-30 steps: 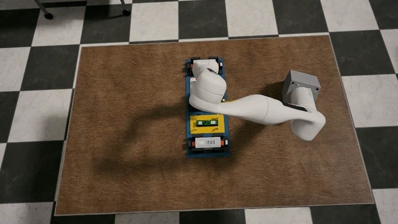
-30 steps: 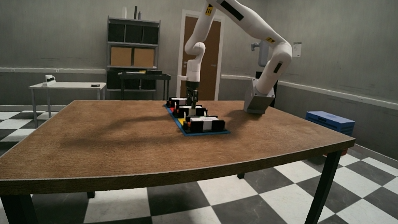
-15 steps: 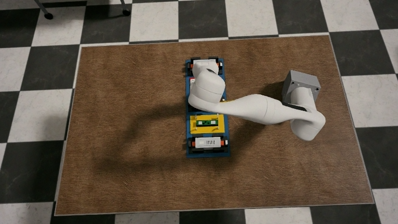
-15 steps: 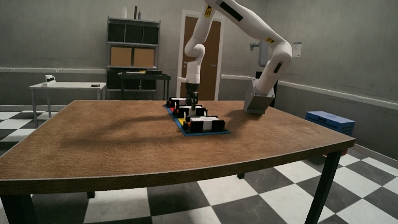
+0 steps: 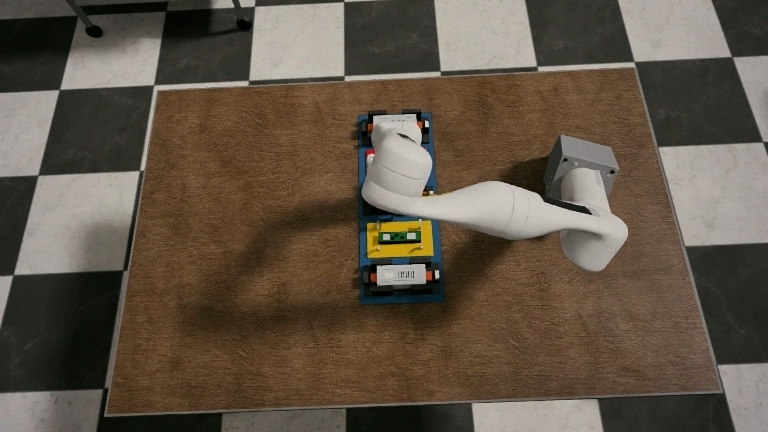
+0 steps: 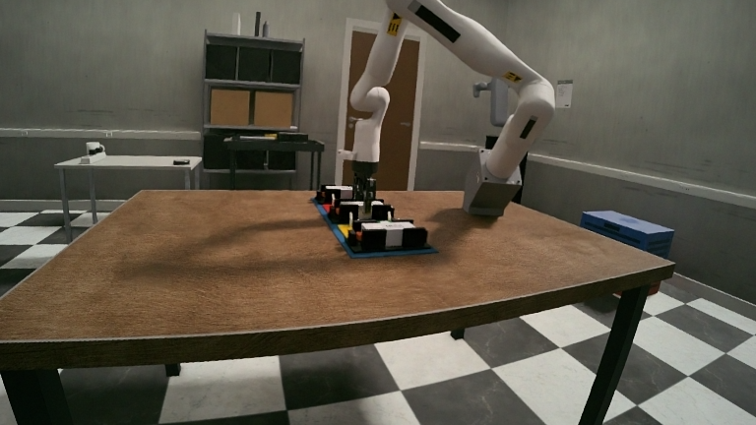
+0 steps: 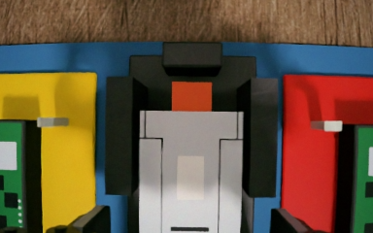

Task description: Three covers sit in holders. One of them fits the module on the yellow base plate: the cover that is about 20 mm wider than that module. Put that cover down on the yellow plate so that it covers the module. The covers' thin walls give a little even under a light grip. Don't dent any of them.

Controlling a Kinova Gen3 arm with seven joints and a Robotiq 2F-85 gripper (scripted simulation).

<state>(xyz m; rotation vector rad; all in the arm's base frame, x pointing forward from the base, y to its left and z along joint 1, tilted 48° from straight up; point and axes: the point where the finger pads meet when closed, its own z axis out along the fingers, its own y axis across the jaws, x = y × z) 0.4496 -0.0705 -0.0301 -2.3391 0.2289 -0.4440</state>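
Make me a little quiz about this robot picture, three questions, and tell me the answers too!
1. True or false: the gripper is holding a cover.
2. In the wrist view, which colour plate lies left of the middle cover? A) red B) yellow C) green
3. Fill in: the small tab at the cover's far end is ____.

Key: 1 false, the fingers stand open around nothing. 2 B, the yellow plate. 3 orange.

shelf unit (image 6: pixel 253 98) | brown door (image 6: pixel 397 114) | blue crate (image 6: pixel 626 229) | side table (image 6: pixel 128 162)
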